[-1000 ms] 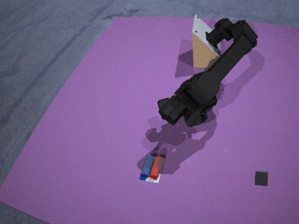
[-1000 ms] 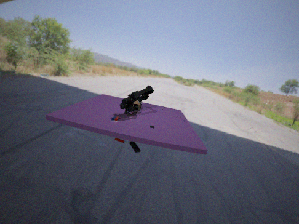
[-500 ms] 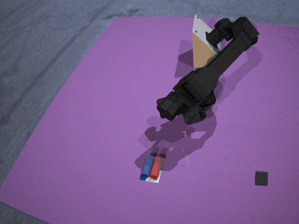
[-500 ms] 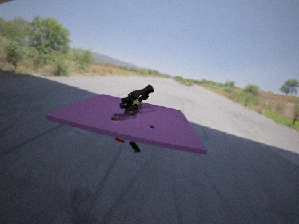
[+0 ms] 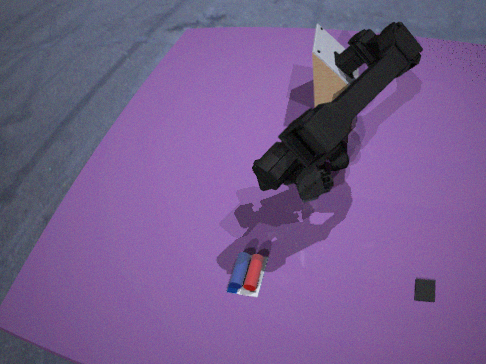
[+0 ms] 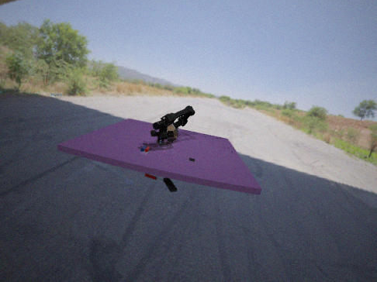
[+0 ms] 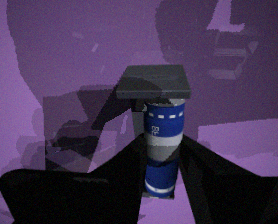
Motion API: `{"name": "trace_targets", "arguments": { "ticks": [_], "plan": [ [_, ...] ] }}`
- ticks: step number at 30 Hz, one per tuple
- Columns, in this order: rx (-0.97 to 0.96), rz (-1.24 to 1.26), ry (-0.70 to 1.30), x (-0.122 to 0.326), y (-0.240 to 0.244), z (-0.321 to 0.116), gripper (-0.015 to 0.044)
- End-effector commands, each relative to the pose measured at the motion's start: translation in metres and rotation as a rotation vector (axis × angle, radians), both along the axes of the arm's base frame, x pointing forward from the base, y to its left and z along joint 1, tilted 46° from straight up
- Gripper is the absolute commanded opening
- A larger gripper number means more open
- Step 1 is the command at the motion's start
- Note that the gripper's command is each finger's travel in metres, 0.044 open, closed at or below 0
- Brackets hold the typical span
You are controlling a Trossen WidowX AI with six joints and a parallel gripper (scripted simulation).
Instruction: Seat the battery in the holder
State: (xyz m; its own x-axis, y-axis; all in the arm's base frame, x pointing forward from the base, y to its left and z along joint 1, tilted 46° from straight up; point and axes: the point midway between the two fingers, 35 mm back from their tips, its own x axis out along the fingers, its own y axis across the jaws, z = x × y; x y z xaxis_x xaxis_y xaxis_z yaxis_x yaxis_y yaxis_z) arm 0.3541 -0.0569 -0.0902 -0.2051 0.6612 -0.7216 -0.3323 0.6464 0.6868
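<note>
My gripper [image 7: 161,139] is shut on the battery in the wrist view. The blue battery [image 7: 164,125] has a pale middle band and white marks, and runs lengthwise between the dark fingers. Its pale upper end meets the near edge of the holder's dark grey lip [image 7: 154,82]; whether it is under the lip cannot be told. A little of the holder shows left of the battery and at its lower end; the rest, with the spring, is hidden. In the top and exterior views the arm hides the battery and fingertips.
A blue cylinder [image 5: 239,272] [image 6: 143,149] and a red cylinder [image 5: 253,272] [image 6: 147,149] lie on a small white tray [image 5: 248,293]. A dark square block [image 5: 425,290] [image 6: 191,159] lies apart on the purple table [image 5: 165,174] [image 6: 116,146]. A tan and white wedge [image 5: 326,84] stands behind the arm.
</note>
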Motion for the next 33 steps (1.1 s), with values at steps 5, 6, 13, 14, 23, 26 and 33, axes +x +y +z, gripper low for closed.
{"name": "trace_targets", "arguments": {
  "ticks": [5, 6, 13, 14, 23, 26, 33],
  "plan": [
    [0.016, -0.032, -0.042, 0.0032, 0.0027, -0.001, 0.0078],
    [0.018, -0.035, -0.045, 0.003, 0.0028, -0.0011, 0.0078],
    [0.029, -0.055, -0.069, 0.0016, 0.0032, -0.0017, 0.0078],
    [0.031, -0.058, -0.072, 0.0014, 0.0033, -0.0018, 0.0078],
    [0.044, -0.084, -0.103, -0.0004, 0.0039, -0.0024, 0.0078],
    [0.049, -0.093, -0.114, -0.001, 0.0041, -0.0026, 0.0078],
    [0.059, -0.115, -0.139, -0.0022, 0.0045, -0.0028, 0.0078]
  ]
}}
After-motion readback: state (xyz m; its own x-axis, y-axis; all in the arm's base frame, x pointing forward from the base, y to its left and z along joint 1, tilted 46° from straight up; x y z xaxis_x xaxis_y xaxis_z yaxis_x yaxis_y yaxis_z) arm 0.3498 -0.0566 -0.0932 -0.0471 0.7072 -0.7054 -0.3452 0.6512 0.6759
